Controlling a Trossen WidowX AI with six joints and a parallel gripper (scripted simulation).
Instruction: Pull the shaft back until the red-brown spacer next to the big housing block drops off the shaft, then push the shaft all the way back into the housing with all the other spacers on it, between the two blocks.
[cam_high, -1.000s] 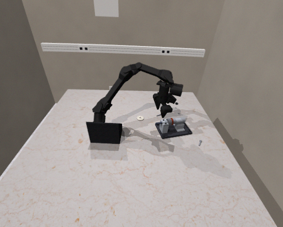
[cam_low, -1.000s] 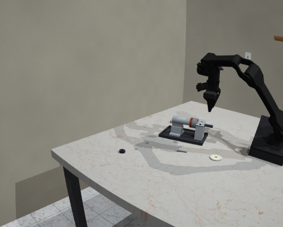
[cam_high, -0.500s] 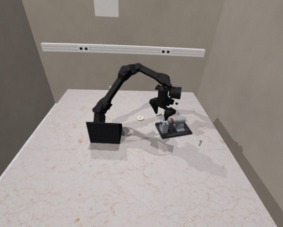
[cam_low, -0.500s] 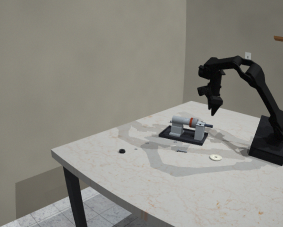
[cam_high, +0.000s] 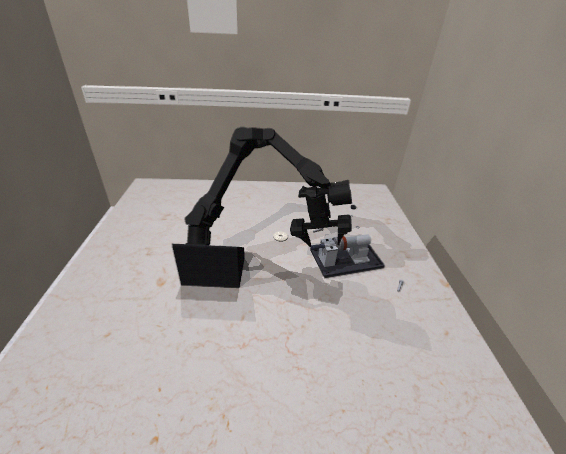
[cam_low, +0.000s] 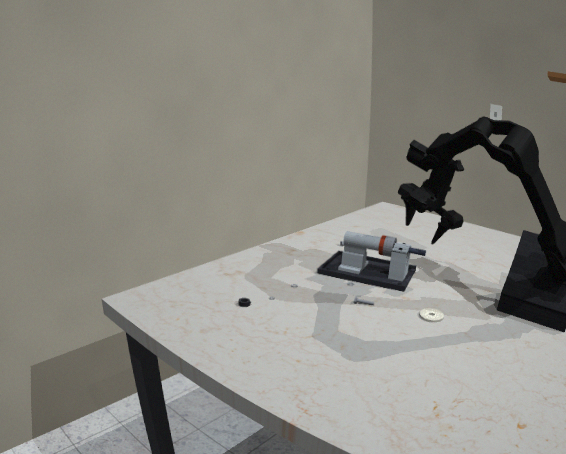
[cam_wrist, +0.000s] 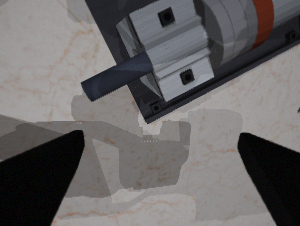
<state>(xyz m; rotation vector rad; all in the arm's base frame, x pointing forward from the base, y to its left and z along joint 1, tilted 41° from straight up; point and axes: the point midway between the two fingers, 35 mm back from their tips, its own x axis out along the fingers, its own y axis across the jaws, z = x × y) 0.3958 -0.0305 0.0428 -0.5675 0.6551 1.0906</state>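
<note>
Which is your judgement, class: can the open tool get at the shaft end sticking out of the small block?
Probably yes. The tool hangs open above the bare shaft end, which juts past the small block, with nothing between them.

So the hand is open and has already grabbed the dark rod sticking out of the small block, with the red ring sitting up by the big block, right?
Not quite. The hand is open, but it holds nothing: the exterior view shows its fingers hanging above the dark rod, apart from it. The rod does stick out of the small block, and the red ring sits by the big block.
</note>
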